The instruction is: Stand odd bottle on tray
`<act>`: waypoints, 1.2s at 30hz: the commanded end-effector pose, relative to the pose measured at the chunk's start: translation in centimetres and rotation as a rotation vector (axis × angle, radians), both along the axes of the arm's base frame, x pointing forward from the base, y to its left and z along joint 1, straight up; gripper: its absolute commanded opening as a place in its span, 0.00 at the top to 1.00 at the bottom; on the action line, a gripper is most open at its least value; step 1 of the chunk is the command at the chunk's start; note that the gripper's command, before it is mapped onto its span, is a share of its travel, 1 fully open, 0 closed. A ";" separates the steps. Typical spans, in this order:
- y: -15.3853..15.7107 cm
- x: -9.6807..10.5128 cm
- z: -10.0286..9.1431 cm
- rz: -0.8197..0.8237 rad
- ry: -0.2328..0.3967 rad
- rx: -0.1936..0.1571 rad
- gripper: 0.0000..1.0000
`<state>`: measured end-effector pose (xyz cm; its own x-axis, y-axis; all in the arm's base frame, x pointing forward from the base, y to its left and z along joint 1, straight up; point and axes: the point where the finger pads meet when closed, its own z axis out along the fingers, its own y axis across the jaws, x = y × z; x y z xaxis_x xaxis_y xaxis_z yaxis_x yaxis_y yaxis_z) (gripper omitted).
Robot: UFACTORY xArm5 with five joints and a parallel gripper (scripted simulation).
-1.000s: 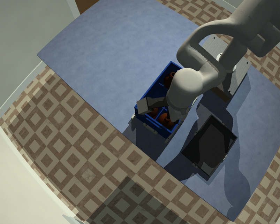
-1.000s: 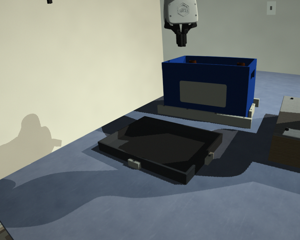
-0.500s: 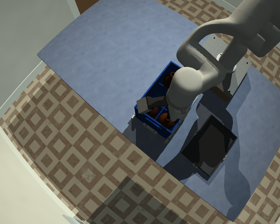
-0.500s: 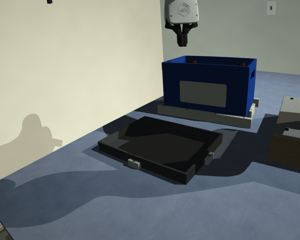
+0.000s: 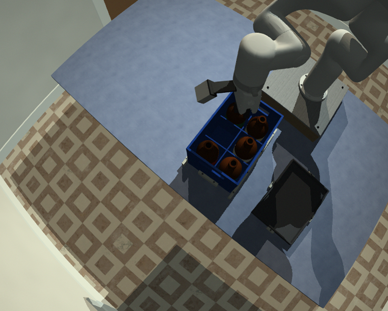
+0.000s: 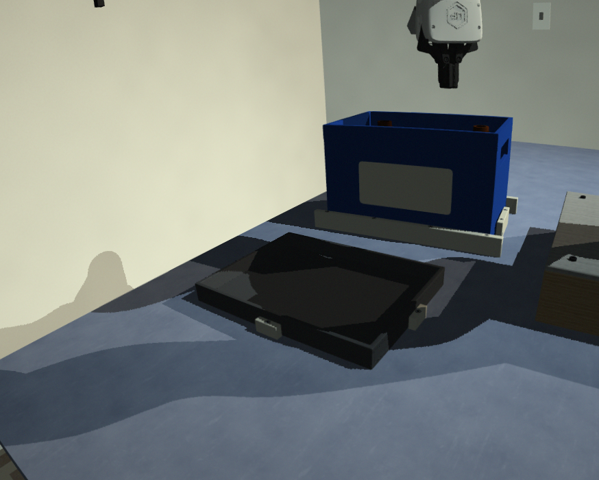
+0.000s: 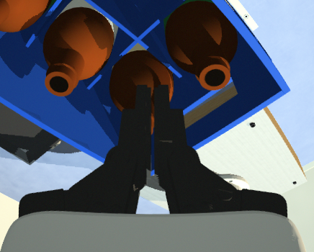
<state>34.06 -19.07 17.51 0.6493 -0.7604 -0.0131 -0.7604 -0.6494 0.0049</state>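
A blue crate (image 5: 234, 140) with divided cells holds several brown bottles standing upright; one cell is empty. My gripper (image 6: 448, 79) is shut and empty and hangs well above the crate's far end. In the wrist view my gripper's fingers sit over one brown bottle (image 7: 140, 81), whose mouth they hide. Two other bottles (image 7: 77, 50) (image 7: 203, 38) flank it, mouths showing. In the top view the wrist covers the far bottle (image 5: 236, 114). The black tray (image 5: 290, 205) lies empty beside the crate; it also shows in the exterior view (image 6: 322, 289).
The crate (image 6: 417, 169) rests on a pale base frame (image 6: 414, 230). The arm's wooden mounting block (image 6: 572, 260) stands to the right of the tray. A cream wall panel (image 6: 149, 149) borders the table on the left.
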 end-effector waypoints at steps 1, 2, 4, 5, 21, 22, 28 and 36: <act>-1.1 -3.9 0.0 0.004 -0.011 -0.006 1.00; -1.2 -4.4 0.0 0.004 -0.011 -0.006 1.00; -1.4 -5.4 -0.2 0.004 -0.011 -0.006 1.00; -1.4 -5.4 -0.2 0.004 -0.011 -0.006 1.00; -1.4 -5.4 -0.2 0.004 -0.011 -0.006 0.35; -1.4 -5.4 -0.2 0.004 -0.011 -0.006 0.35; -1.4 -5.4 -0.2 0.004 -0.011 -0.006 0.35; -1.4 -5.4 -0.2 0.004 -0.011 -0.006 0.35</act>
<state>28.56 -20.38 17.19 0.6527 -0.7576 -0.0049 -0.7576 -0.6528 0.0012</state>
